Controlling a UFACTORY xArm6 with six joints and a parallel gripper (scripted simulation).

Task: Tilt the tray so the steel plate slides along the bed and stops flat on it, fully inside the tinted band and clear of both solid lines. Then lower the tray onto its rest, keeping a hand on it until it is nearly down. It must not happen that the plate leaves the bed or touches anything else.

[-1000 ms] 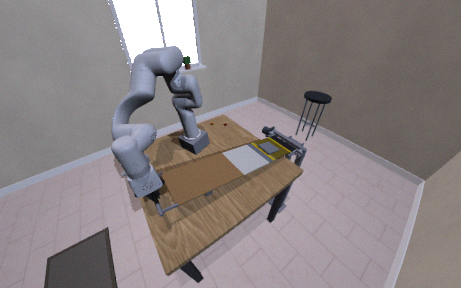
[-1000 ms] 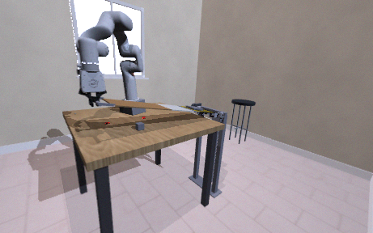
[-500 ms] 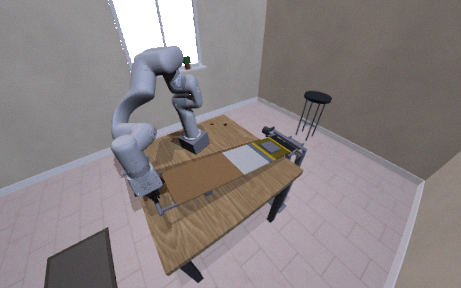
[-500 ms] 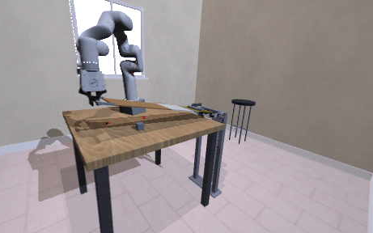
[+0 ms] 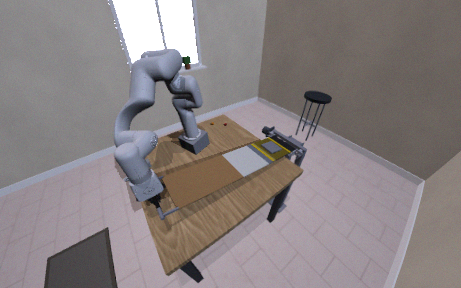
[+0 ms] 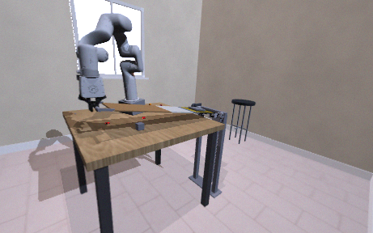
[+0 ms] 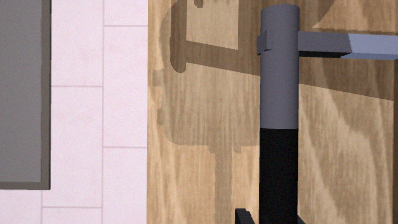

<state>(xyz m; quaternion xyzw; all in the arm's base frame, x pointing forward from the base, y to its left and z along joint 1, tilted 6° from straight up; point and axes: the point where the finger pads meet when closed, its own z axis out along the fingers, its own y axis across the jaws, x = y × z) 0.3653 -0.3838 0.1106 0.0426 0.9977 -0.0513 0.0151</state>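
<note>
The gripper is clenched on the tray's handle, a grey bar at the near end of the tray. In the wrist view the handle runs upright through the picture, grey above and black lower down, with a grey bracket branching off to the right toward the tray. Its shadow falls across the wood grain of the table below.

From the side, the tray is tilted: the gripper holds the near end above the table, and the bed slopes down toward the far end by the stool. A small grey block stands on the table under the raised tray, with red dots near it.

From above, the bed shows a long brown stretch, then a pale patch, then a yellow-tinted band at the far end. The plate lies flat down there, on the yellow area, well apart from the gripper. Whether it sits clear of both lines is too small to tell.

The arm arches up from its base at the back of the table and drops down to the handle.
</note>
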